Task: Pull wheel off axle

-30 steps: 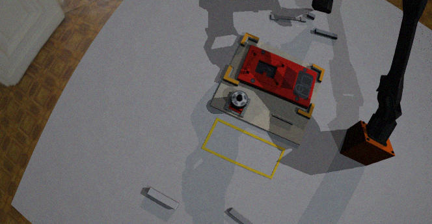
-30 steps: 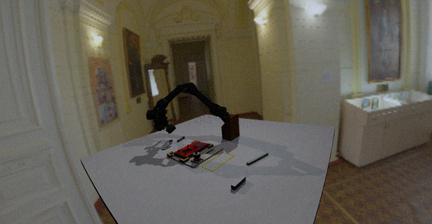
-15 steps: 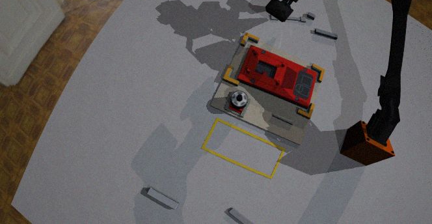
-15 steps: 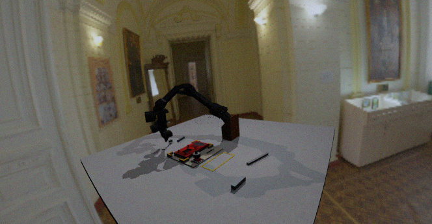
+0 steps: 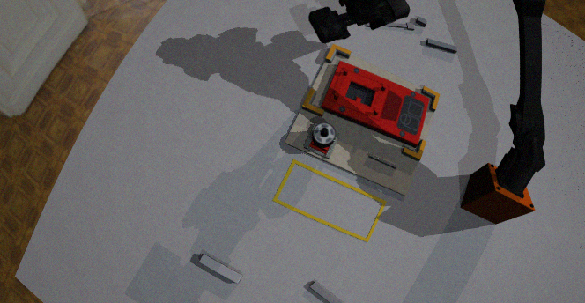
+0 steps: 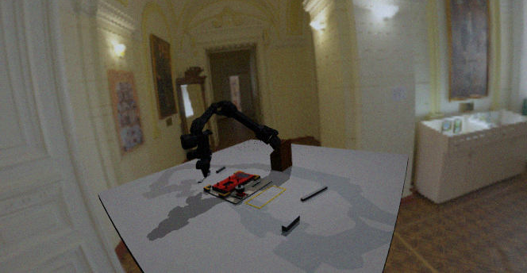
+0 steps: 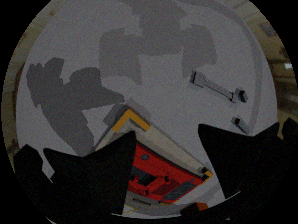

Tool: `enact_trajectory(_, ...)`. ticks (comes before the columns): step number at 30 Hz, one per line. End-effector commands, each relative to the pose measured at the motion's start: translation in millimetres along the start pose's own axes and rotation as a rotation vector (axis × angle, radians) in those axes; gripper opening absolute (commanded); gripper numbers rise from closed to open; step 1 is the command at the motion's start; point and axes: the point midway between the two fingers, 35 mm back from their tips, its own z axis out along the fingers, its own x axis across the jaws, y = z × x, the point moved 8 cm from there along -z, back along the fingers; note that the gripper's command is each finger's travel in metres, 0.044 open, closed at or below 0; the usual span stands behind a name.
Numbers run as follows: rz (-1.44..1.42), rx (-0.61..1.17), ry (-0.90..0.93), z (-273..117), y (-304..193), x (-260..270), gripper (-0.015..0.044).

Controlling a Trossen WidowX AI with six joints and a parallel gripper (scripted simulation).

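The wrist view looked down past two dark fingers of the gripper, spread apart with nothing between them. In the gap lay a red block on a pale board, with an orange corner bracket at the board's far corner. Ahead and to the right, a small wrench and a short grey bar lay on the grey tabletop, which was crossed by shadows.

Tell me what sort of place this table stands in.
Likely a museum or palace hall: framed paintings on pale arched walls, a glass display case, wall lamps and parquet floor.
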Motion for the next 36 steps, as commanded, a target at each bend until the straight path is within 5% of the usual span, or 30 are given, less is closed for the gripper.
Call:
enact_trajectory(1, 0.238, 0.046, 0.051, -18, -41, 50, 0.0300)
enact_trajectory(20, 0.838, 0.138, 0.056, -68, -151, 127, 0.0300)
enact_trajectory(36, 0.847, 0.139, 0.054, -68, -144, 130, 0.0300)
